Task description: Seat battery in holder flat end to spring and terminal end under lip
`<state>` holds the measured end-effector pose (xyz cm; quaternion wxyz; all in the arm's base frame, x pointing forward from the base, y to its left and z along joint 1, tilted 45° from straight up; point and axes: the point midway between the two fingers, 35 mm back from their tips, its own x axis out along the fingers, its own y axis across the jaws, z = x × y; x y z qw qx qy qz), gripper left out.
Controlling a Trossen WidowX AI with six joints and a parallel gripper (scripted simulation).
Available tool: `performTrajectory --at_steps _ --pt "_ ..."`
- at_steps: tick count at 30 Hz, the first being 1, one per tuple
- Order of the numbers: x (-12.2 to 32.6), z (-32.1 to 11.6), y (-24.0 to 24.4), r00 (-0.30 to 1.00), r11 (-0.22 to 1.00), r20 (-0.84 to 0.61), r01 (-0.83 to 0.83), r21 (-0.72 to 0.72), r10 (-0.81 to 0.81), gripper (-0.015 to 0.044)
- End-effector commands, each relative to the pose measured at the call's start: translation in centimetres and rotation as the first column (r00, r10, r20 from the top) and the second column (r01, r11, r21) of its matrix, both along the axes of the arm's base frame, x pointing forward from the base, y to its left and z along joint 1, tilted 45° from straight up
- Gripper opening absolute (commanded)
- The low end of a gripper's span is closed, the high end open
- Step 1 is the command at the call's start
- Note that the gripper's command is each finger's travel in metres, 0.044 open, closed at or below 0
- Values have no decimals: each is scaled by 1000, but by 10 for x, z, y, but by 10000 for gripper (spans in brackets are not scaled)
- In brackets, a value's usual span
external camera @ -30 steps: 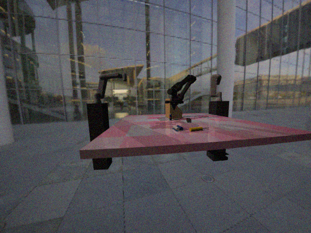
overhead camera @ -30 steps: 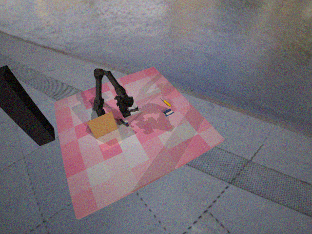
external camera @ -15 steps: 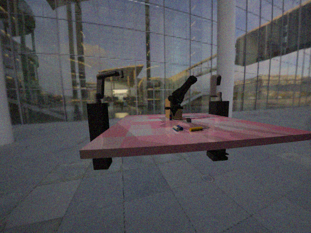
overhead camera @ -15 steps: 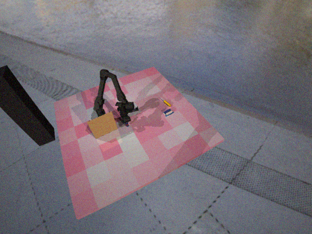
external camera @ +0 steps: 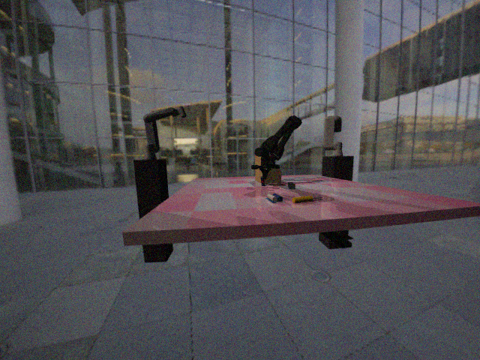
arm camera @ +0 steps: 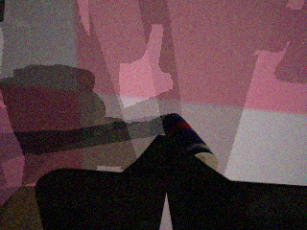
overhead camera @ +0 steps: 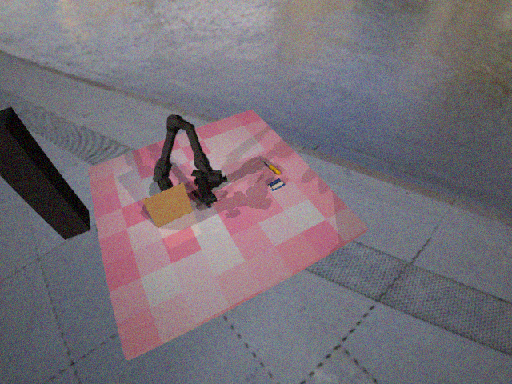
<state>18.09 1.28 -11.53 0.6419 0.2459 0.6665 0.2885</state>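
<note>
The battery (arm camera: 181, 130) (external camera: 263, 181) is a dark blue cylinder with a red band and a cream end. It appears to stand on end on the table (overhead camera: 186, 285) (external camera: 217, 228), close to the tan block. My gripper (arm camera: 162, 141) (overhead camera: 210, 202) is shut with nothing between its fingers. Its tips are low beside the battery, and in the wrist view they partly cover it. Whether they touch cannot be told. The holder, a small dark piece (external camera: 291, 185), sits apart from the battery. In the top view the arm mostly hides it; its spring and lip cannot be made out.
A tan block (overhead camera: 168, 205) (external camera: 274, 176) stands close by the gripper and battery. A small blue-and-white item (overhead camera: 276, 184) (external camera: 274, 198) and a yellow-handled screwdriver (overhead camera: 274, 169) (external camera: 302, 199) lie farther out, toward the table edge. Dark shadows cross the table.
</note>
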Motion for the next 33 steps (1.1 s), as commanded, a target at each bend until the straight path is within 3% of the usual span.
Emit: performTrajectory --at_steps 1,24,33 --pt "0 -5 -4 1000 1000 -3 -4 -2 4 0" --pt "-1 -29 -27 1000 1000 -2 -6 0 6 0" --pt "4 23 -79 1000 1000 -3 -5 -4 5 0"
